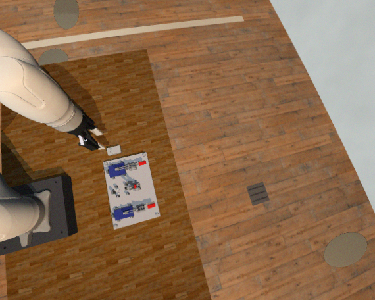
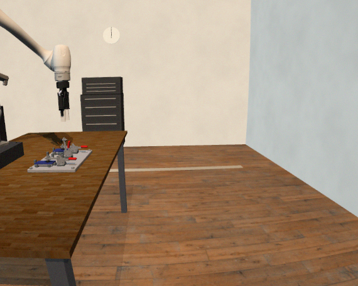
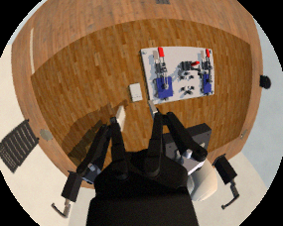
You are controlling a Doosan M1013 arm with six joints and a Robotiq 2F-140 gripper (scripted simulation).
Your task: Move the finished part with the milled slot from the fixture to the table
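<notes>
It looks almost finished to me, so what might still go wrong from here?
Little, it seems. The finished part lies on the table right beside the fixture plate, so any later sweep of the raised, empty gripper might nudge it. The middle clamp stands open with its handle raised; a low pass could snag it and jar the blue blanks.

Arm (image 1: 24,89) cut off at top view's left edge. Clamp (image 1: 129,167) detail on fixture (image 1: 150,184) too small; locked state possibly unreadable. Table (image 2: 35,216) cropped left and bottom, exterior view.
</notes>
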